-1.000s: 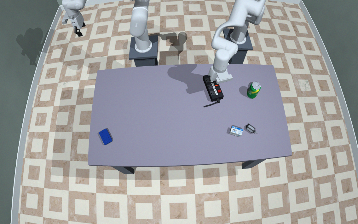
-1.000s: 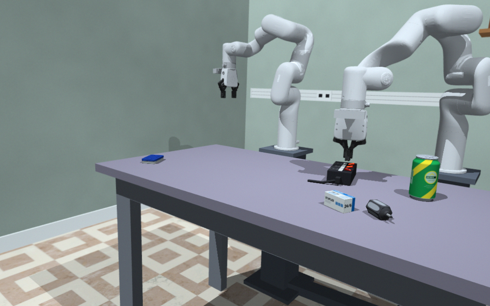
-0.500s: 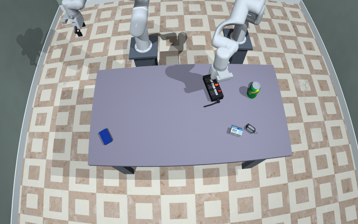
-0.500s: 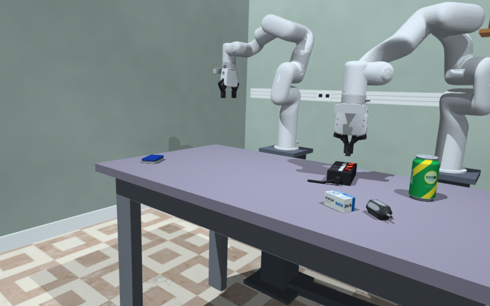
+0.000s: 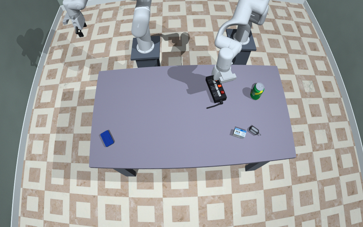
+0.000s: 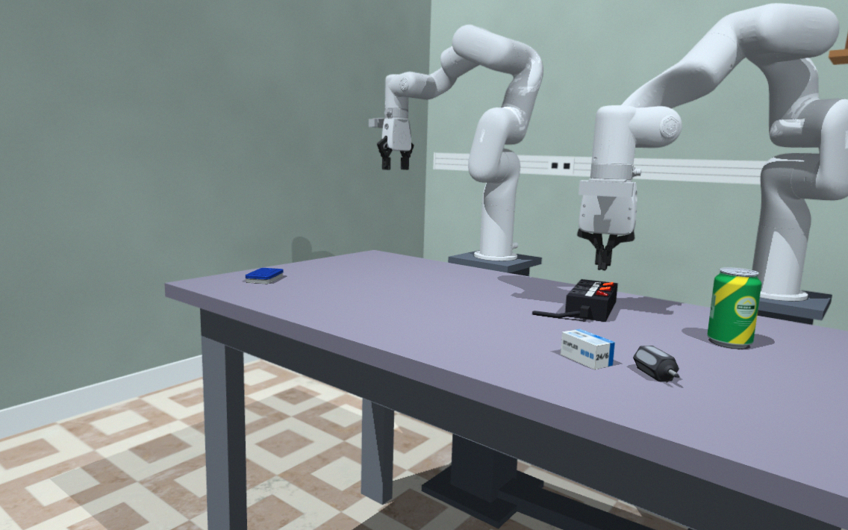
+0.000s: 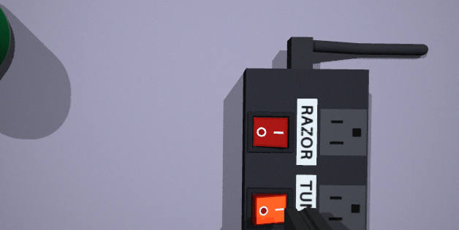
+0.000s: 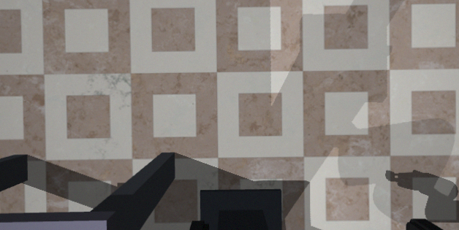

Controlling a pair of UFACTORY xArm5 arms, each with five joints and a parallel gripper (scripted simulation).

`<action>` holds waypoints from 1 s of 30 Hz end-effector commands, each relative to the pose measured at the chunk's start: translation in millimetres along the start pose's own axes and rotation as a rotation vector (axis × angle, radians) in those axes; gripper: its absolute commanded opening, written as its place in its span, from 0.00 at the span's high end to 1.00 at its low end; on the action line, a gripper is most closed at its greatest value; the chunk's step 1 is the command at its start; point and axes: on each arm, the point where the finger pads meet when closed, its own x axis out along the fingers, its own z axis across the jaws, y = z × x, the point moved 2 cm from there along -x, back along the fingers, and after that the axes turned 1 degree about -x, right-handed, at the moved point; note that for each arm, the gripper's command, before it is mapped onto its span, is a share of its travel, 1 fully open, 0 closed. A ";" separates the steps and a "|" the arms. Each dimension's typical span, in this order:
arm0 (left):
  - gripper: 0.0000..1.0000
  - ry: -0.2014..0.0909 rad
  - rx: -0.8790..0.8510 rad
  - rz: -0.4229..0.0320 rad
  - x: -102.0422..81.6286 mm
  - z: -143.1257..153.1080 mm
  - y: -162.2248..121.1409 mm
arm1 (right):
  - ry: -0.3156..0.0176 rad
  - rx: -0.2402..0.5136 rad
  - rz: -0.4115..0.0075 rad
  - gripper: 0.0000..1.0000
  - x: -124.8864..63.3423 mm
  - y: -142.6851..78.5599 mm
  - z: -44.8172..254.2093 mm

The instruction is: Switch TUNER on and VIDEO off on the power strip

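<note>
Is a rectangular purple-grey table [image 5: 154, 121] [image 6: 413, 316] [image 7: 146, 8] [image 8: 55, 225] on dark legs. Carries a black power strip [image 5: 216, 89] [image 6: 590, 304] [image 7: 270, 169], switches up, right of centre toward the far edge, with a short cord [image 5: 213, 106] [image 6: 555, 314] [image 7: 373, 49] at its near end. Holds an upright green-and-yellow can [image 5: 257, 92] [image 6: 734, 308] [image 7: 4, 37] farther right, a staple box [image 5: 239, 132] [image 6: 586, 349] near right, just beside a dark metal-tipped object [image 5: 253, 130] [image 6: 655, 362], and a flat blue-topped block [image 5: 107, 138] [image 6: 263, 275] near left.

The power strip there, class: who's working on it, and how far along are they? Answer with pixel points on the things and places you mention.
The left arm's gripper [image 6: 603, 266] [image 7: 301, 220], shut on nothing, hovers over the power strip [image 5: 215, 89] [image 6: 590, 300] [image 7: 336, 88]. The TUNER switch [image 5: 219, 85] [image 7: 270, 209] glows orange; RAZOR [image 5: 222, 92] [image 7: 270, 132] is unlit red. VIDEO's state is hard to tell. The right gripper [image 5: 81, 29] [image 6: 395, 164] hangs open, away from the table.
</note>
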 end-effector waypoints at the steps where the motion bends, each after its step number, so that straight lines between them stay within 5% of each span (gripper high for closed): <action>1: 1.00 -0.003 0.000 0.003 -7.8 -5.7 -16.7 | 0.000 0.000 0.005 0.00 -1.8 1.0 0.0; 5: 1.00 -0.003 0.000 0.003 -15.1 -17.4 -43.7 | 0.000 0.000 0.005 0.00 -1.8 1.0 0.0; 30: 1.00 -0.003 0.000 0.003 -15.2 -17.7 -44.2 | 0.000 0.000 0.005 0.00 -1.8 1.0 0.0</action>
